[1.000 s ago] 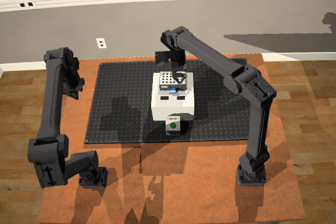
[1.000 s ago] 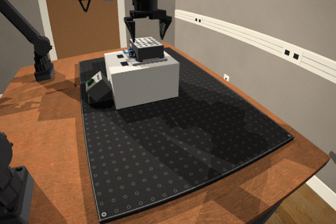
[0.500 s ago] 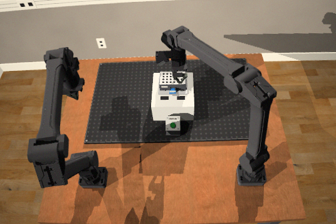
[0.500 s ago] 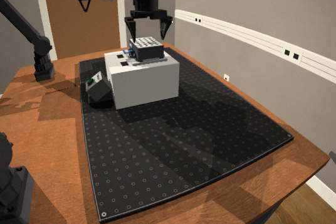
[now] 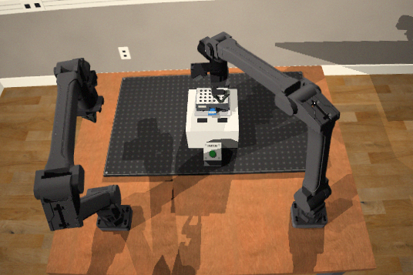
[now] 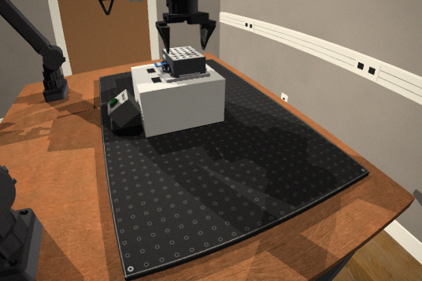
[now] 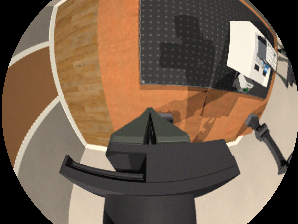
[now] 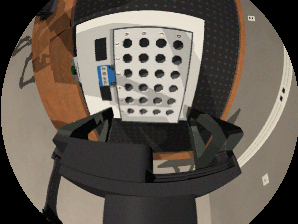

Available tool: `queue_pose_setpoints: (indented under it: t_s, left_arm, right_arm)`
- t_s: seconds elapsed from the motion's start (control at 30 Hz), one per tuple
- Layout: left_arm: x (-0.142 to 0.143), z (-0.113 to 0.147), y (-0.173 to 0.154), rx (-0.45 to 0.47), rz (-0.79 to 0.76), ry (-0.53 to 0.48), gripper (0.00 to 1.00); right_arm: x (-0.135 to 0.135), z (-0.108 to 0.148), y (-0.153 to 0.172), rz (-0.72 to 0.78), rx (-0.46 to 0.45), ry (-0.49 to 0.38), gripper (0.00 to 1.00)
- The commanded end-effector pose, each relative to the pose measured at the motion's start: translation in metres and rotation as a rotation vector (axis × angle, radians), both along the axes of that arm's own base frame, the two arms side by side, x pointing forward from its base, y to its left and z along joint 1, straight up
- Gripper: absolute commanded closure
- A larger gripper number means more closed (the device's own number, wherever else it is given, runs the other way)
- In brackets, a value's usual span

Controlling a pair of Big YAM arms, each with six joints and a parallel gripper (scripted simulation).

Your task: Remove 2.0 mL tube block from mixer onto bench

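The tube block (image 5: 204, 95) (image 6: 188, 66) (image 8: 151, 80), dark-sided with a white holed top, sits level on the plate of the white mixer (image 5: 212, 138) (image 6: 183, 104) (image 7: 240, 45) (image 8: 90, 40). The blue lever (image 5: 212, 112) (image 6: 159, 64) (image 8: 104, 75) is at the block's front. My right gripper (image 6: 186, 49) (image 8: 150, 111) is open and empty above the block's right end, one fingertip near its front side and one near its back. Whether a fingertip touches the block is unclear. My left gripper (image 5: 90, 119) (image 6: 107, 12) (image 7: 150, 111) is shut and empty, high at the far left.
A small control box (image 5: 213, 162) (image 6: 124, 112) with a green button stands in front of the mixer. The mixer stands on the black dotted mat (image 5: 146, 92) (image 6: 177, 220) (image 7: 160, 40). The right arm reaches over the mat's right side. A wall runs behind the bench.
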State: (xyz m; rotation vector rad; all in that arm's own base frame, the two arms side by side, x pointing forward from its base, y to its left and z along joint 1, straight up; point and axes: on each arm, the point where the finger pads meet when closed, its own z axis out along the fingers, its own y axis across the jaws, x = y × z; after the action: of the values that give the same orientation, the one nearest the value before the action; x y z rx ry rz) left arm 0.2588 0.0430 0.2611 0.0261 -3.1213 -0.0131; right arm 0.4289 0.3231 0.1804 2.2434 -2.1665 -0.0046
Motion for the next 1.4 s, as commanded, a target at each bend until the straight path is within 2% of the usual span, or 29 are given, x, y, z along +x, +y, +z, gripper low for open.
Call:
queue_pose_setpoints:
  t_s: [0.0, 0.23, 0.73, 1.13, 1.37]
  left_arm:
    - [0.001, 0.001, 0.005, 0.001, 0.007, -0.001, 1.0]
    - [0.001, 0.001, 0.005, 0.001, 0.007, -0.001, 1.0]
    - [0.001, 0.001, 0.005, 0.001, 0.008, -0.001, 1.0]
    - [0.001, 0.002, 0.005, 0.001, 0.008, -0.002, 1.0]
    - [0.001, 0.002, 0.004, 0.001, 0.008, -0.002, 1.0]
  right_arm:
    - [0.0, 0.028, 0.007, 0.017, 0.034, -0.04, 0.0]
    - [0.008, 0.028, -0.004, -0.009, 0.034, -0.041, 0.0]
    - [-0.001, 0.028, 0.007, 0.016, 0.034, -0.041, 0.0]
    - [0.008, 0.027, -0.005, -0.012, 0.033, -0.041, 0.0]
    - [0.001, 0.027, 0.004, 0.008, 0.033, -0.041, 0.0]
